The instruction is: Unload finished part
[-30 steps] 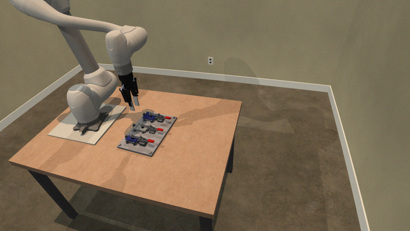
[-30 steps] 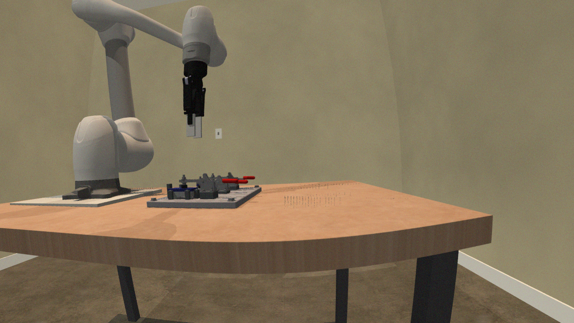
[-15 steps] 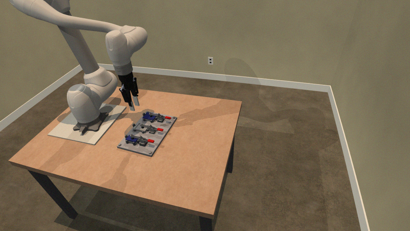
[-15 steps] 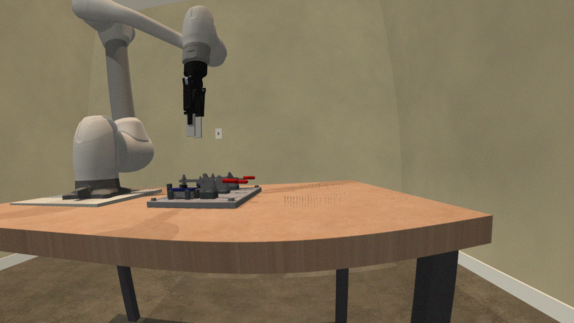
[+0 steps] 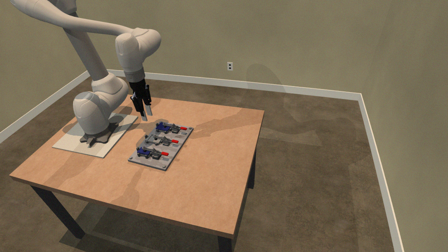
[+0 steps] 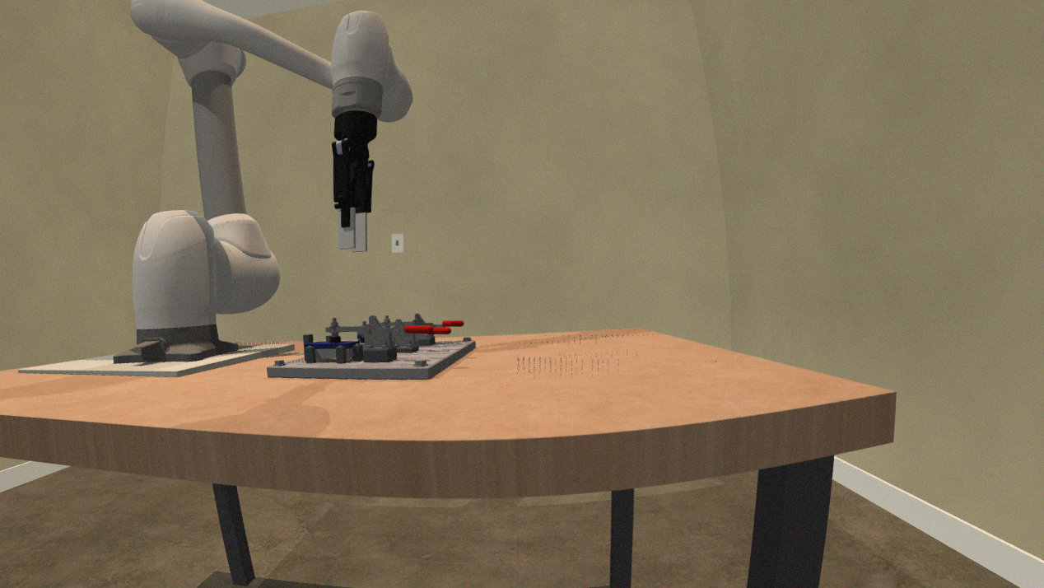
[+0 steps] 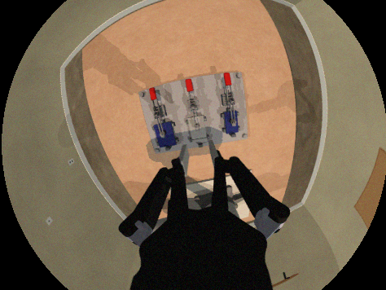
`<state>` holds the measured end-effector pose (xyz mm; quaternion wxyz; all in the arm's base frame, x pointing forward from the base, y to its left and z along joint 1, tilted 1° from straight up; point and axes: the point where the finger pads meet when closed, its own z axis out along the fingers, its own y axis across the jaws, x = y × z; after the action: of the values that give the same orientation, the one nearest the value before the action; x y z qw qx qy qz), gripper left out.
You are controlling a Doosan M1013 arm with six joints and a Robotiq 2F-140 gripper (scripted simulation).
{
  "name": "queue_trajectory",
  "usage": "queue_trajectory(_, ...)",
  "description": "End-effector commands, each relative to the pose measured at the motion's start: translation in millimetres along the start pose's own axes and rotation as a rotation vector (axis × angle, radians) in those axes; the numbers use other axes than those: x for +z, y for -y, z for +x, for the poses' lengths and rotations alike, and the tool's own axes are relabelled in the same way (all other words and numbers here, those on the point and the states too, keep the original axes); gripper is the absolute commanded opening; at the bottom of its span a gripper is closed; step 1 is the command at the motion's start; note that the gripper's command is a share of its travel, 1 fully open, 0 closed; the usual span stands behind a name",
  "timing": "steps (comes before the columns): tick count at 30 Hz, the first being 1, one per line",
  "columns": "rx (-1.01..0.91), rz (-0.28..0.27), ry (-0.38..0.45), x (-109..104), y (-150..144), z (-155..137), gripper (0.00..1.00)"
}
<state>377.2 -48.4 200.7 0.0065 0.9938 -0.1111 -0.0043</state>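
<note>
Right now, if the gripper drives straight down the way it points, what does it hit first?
Probably the fixture at the finished part's near end: in the wrist view the empty gripper frames that middle nest. Depth is unclear, so it might meet the table just short of the plate.

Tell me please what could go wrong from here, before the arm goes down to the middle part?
1. The end effector hangs high, holding nothing, its fingers only partly apart; they may be too narrow for the gray part.
2. The middle clamp looks down on that part; pulling now could jam.
3. The blue blanks sit close on both sides; a finger might bump their clamps.
</note>
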Motion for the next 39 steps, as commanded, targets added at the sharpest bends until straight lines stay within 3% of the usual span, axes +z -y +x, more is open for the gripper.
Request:
queue_trajectory(1, 0.000, 0.000, 0.000, 1.3, 0.0, 0.0, 0.28)
queue_trajectory(15, 0.000, 0.000, 0.000, 53.1, 0.0, 0.0, 0.28)
queue_trajectory(28, 0.000, 0.000, 0.000, 59.1, 0.0, 2.7, 0.28)
queue_trajectory(34, 0.000, 0.000, 0.000, 59.1, 0.0, 13.3, 0.28)
queue_trajectory(39, 0.000, 0.000, 0.000, 59.1, 0.0, 39.2, 0.28)
